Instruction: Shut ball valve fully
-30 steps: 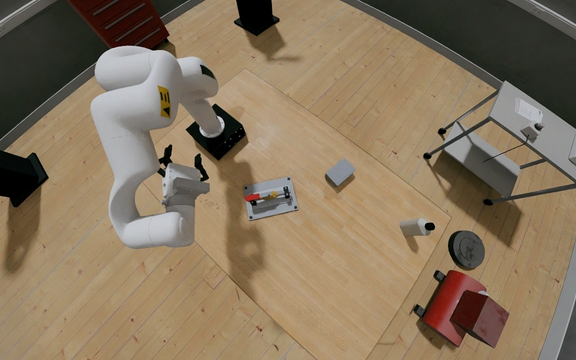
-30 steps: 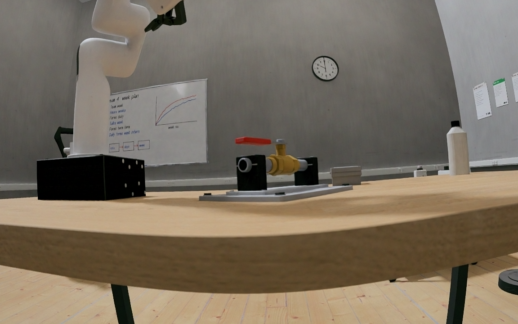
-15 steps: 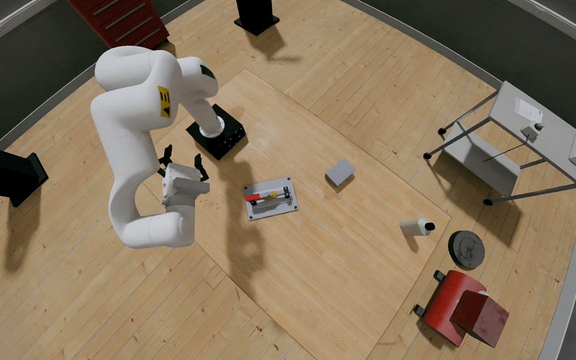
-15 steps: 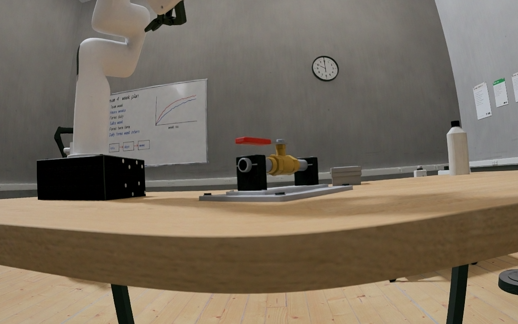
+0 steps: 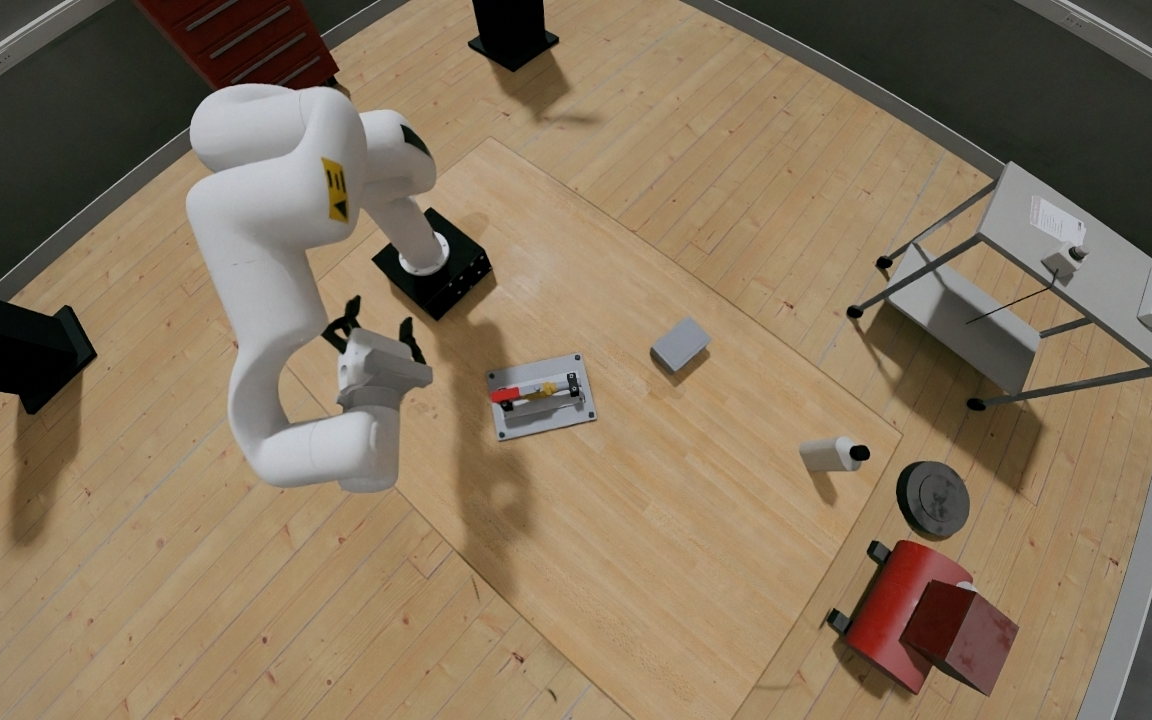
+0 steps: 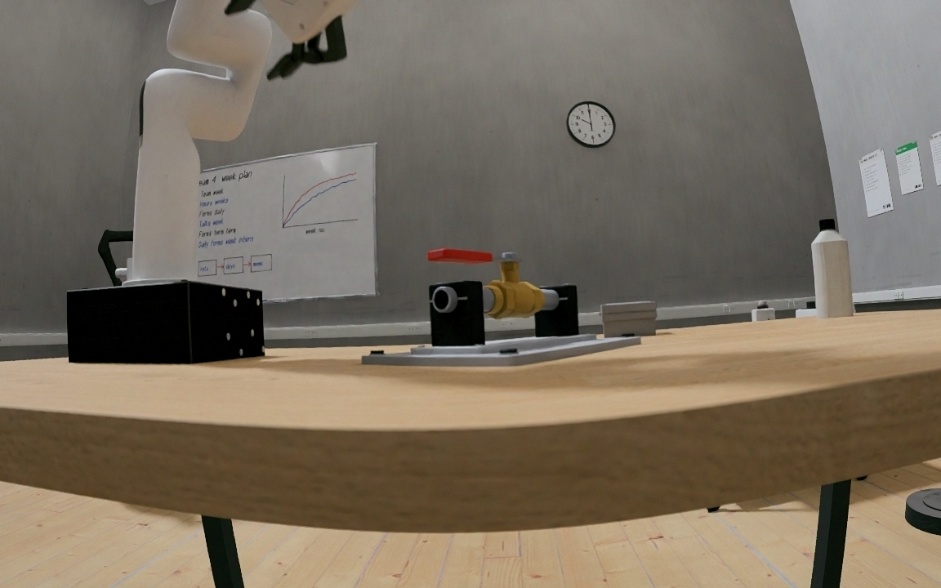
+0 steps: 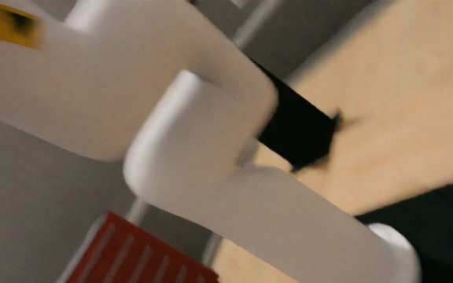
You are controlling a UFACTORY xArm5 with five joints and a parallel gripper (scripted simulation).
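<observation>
The ball valve [image 5: 548, 390] [image 6: 510, 297] has a brass body between two black blocks on a grey base plate [image 5: 516, 427] [image 6: 400, 357] in the middle of the table. Its red handle [image 5: 503, 394] [image 6: 459, 255] lies along the pipe, pointing left. My gripper [image 5: 374, 333] [image 6: 309, 52] is open and empty. It hangs high above the table, well to the left of the valve, with its fingers pointing back toward the arm. The wrist view is blurred and shows only the arm's own white links.
The arm's black base [image 5: 433, 265] [image 6: 164, 322] stands at the table's back left. A grey block [image 5: 679, 343] [image 6: 628, 317] and a white bottle [image 5: 832, 454] [image 6: 831, 269] are to the right of the valve. A red cabinet [image 7: 140, 255] shows in the wrist view.
</observation>
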